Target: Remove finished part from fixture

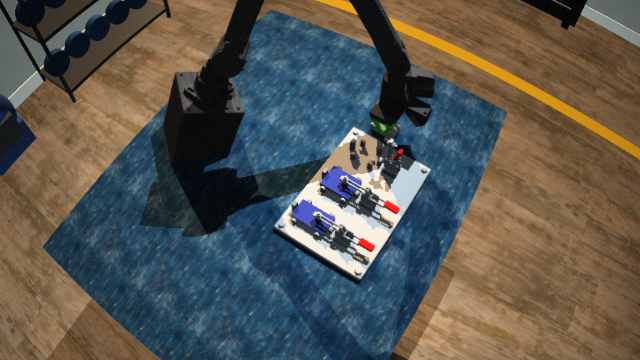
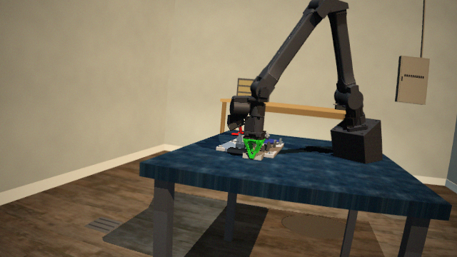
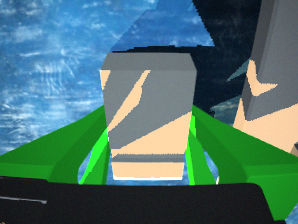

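My gripper points down just off the fixture's far short end, low over the table. Its green fingers are shut on the finished part, a pale block with the milled slot across it near the lower end in the wrist view. Whether its underside touches the table cannot be told. The fixture plate lies beside it. Two blue blanks sit clamped on the plate. The third station, nearest the gripper, holds no part, and its red clamp handle stands up.
Red handles of the two blanks' clamps lie down toward the plate's right long edge. Small dark pins stand at the third station. The arm's base block is on the blue table.
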Controlling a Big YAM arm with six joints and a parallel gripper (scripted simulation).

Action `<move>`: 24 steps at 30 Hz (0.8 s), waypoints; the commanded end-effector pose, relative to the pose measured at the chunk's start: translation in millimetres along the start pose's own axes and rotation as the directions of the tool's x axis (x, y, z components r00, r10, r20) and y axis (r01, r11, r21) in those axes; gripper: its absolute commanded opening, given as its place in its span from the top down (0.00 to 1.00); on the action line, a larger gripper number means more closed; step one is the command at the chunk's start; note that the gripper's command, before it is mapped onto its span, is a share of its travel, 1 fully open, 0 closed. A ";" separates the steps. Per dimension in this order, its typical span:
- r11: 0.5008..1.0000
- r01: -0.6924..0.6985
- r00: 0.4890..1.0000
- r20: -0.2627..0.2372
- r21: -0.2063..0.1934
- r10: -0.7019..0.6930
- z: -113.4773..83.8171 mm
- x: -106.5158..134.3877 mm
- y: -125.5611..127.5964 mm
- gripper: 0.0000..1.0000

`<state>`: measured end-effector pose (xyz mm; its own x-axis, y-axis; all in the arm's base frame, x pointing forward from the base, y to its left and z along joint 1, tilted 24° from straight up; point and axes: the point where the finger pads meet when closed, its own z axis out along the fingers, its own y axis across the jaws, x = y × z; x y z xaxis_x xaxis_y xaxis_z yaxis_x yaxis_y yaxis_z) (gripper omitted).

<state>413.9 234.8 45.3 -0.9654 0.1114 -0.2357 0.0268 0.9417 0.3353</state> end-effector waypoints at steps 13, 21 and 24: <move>1.000 0.006 1.000 0.031 -0.018 -0.005 -9.8 -2.3 5.6 1.00; 1.000 0.005 1.000 0.029 -0.017 -0.005 -10.1 -1.6 5.3 1.00; 1.000 0.005 1.000 0.028 -0.017 -0.005 -10.3 -1.3 5.1 1.00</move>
<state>411.7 233.6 43.1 -0.9663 0.1110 -0.2321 0.0282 0.9424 0.3333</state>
